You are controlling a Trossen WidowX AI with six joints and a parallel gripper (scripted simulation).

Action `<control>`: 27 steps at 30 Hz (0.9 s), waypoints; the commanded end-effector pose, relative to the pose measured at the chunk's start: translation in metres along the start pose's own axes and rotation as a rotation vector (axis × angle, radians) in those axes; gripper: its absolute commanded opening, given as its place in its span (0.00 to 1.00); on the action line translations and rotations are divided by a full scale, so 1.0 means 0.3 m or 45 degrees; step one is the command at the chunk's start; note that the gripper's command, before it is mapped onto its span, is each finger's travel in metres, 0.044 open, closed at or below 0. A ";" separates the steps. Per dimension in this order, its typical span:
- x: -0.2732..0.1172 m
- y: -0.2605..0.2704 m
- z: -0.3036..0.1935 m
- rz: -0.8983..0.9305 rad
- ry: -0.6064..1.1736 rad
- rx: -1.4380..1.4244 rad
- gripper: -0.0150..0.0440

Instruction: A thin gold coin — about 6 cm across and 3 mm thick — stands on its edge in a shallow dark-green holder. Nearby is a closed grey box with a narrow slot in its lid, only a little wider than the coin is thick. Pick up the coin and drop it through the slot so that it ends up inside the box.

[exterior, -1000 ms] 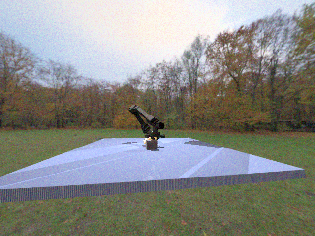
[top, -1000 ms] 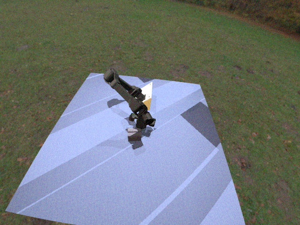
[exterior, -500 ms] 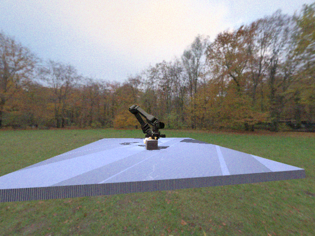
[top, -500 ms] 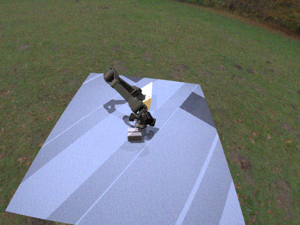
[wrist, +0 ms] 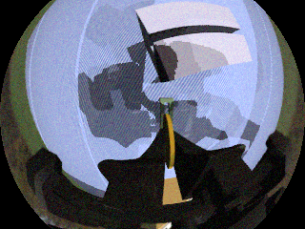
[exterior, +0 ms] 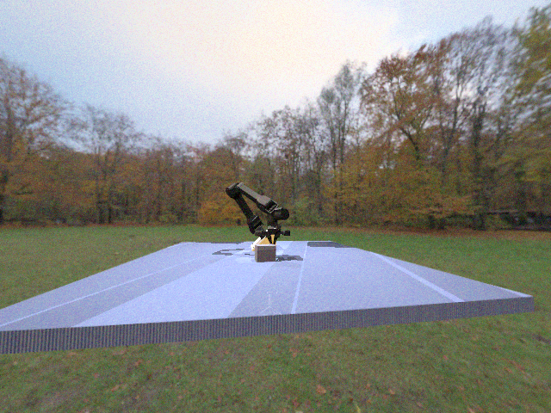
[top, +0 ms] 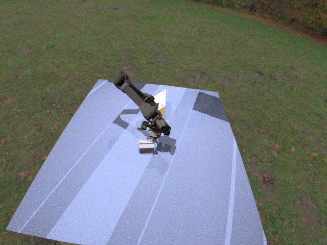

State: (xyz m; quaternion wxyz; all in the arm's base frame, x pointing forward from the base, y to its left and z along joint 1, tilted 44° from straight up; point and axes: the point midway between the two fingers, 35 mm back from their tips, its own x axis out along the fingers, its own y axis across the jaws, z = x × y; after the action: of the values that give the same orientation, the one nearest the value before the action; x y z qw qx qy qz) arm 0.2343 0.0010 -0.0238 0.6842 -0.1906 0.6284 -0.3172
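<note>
The grey box (top: 146, 149) (exterior: 265, 254) (wrist: 195, 15) stands closed, its dark slot (wrist: 195, 31) running across the lid. My gripper (top: 155, 139) (wrist: 164, 132) points down behind the box and to its right in the top view. It is shut on the gold coin (wrist: 172, 148), seen nearly edge-on as a thin curved band in the wrist view. The green holder (wrist: 166, 100) shows small just past the coin's far end, and the coin seems slightly above it. The fingertips are hidden behind the box in the exterior view. Coin and holder are too small to make out in the top and exterior views.
A white and orange wedge-shaped piece (top: 161, 101) (wrist: 172, 192) stands on the table behind the gripper. The pale blue striped table top (top: 203, 168) (exterior: 187, 291) carries dark shadows of the arm near the box. The box is the nearest obstacle to the fingers.
</note>
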 end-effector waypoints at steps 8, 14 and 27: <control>-0.099 0.004 0.005 0.003 0.004 0.022 0.25; -0.149 0.000 -0.001 -0.006 0.010 0.027 0.25; -0.220 -0.011 -0.012 -0.022 0.018 0.065 0.25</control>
State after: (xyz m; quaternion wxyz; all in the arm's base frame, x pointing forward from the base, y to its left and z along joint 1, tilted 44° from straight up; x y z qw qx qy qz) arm 0.2285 0.0402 0.0232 0.6773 -0.1874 0.6278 -0.3346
